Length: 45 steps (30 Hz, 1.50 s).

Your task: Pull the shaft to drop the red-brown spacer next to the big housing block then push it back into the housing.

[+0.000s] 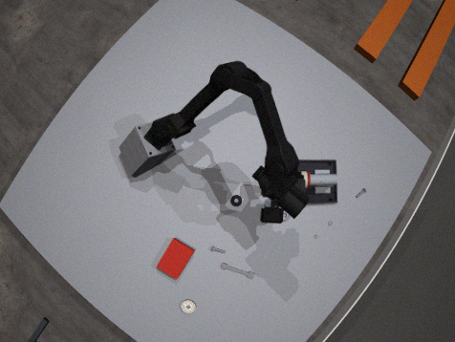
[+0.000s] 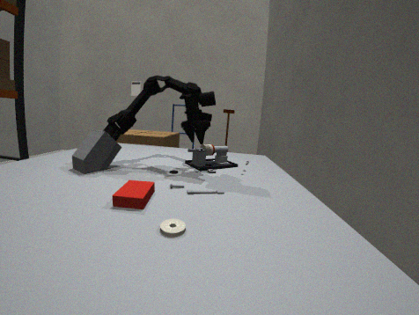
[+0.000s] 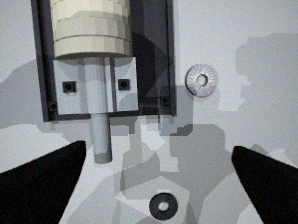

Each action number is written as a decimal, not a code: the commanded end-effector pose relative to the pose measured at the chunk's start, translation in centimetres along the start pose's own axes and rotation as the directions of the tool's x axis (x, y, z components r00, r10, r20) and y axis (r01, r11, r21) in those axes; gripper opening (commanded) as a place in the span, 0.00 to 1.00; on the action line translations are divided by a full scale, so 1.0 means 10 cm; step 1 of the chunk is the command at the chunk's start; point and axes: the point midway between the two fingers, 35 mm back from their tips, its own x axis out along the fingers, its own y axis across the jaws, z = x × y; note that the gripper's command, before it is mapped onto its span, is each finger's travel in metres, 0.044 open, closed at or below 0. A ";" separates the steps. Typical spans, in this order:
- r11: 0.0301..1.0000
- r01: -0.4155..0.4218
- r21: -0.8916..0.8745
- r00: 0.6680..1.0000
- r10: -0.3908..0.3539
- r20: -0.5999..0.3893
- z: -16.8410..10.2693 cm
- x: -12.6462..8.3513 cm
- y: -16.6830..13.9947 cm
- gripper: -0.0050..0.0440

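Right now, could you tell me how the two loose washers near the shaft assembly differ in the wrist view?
The dark washer is nearly black and lies below the shaft's free end, between the open gripper's fingers. The pale washer is light grey, looks larger, and lies right of the black base plate. Both lie flat on the table, each with a centre hole.

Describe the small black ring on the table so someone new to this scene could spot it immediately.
Start at the black base plate carrying the shaft and its cream spacers. Just off the shaft's protruding end, below the open gripper, lies the small black ring. Unlike the silvery toothed washer beside the plate and the large cream disc beyond the red block, it is dark and plain.
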 end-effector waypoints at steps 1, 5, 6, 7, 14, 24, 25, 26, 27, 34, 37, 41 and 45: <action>1.000 0.029 -0.008 0.998 -0.028 0.060 0.06 -0.04 0.00 1.00; 0.999 0.036 0.004 0.989 -0.036 0.143 0.01 0.06 -0.08 1.00; 0.999 0.036 0.006 0.987 -0.036 0.159 0.00 0.07 -0.08 1.00; 0.999 0.036 0.007 0.984 -0.037 0.173 -0.01 0.09 -0.09 1.00; 1.000 0.028 0.013 0.961 -0.030 0.274 -0.09 0.17 -0.11 1.00; 1.000 -0.001 0.007 0.923 -0.002 0.386 -0.23 0.23 -0.03 1.00; 1.000 -0.005 0.006 0.918 0.003 0.396 -0.25 0.23 -0.01 1.00; 1.000 -0.009 0.003 0.913 0.007 0.407 -0.27 0.24 0.00 1.00; 1.000 -0.013 0.002 0.909 0.011 0.417 -0.29 0.24 0.02 1.00; 0.999 -0.040 -0.015 0.881 0.042 0.471 -0.40 0.24 0.14 1.00; 0.998 -0.051 -0.028 0.866 0.059 0.496 -0.46 0.23 0.22 1.00; 0.997 -0.058 -0.057 0.846 0.080 0.527 -0.52 0.21 0.31 1.00; 0.995 -0.057 -0.084 0.832 0.094 0.546 -0.54 0.19 0.37 1.00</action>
